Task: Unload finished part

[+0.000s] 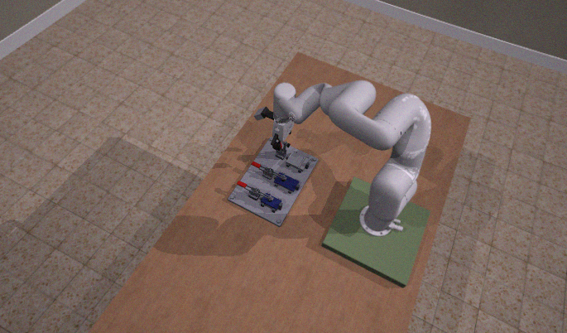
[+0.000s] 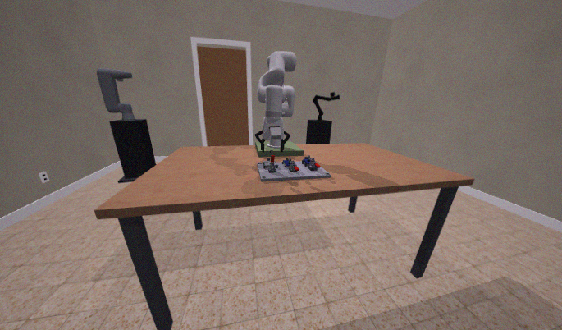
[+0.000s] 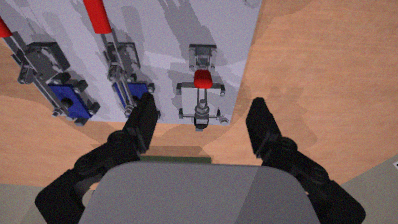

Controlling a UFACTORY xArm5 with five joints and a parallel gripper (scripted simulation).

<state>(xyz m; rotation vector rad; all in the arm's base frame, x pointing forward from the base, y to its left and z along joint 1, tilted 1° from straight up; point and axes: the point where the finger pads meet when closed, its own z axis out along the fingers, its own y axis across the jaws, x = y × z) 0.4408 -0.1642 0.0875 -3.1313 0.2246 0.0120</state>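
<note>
The grey fixture plate [image 1: 273, 186] holds three toggle clamps. Two blue blanks [image 1: 286, 180] [image 1: 273, 201] sit in their nests, and their red handles [image 1: 256, 164] [image 1: 242, 184] lie flat. They also show in the wrist view [image 3: 70, 100] [image 3: 131, 92]. The third nest, at the plate's far end, holds the plain grey finished part [image 1: 298, 161] [image 3: 200, 102]. Its slot is too small to make out. That clamp's red handle [image 3: 202, 78] [image 2: 272, 158] stands upright. My gripper [image 3: 202, 107] [image 1: 281, 149] hovers over this clamp, open wide, with a finger on each side and nothing between them.
The green base pad [image 1: 377, 232] under the arm lies right of the plate. Bare wooden table top [image 3: 320, 90] lies beyond the plate's far end. Two other robot arms on black pedestals [image 2: 127, 144] [image 2: 319, 131] stand off the table near the back wall.
</note>
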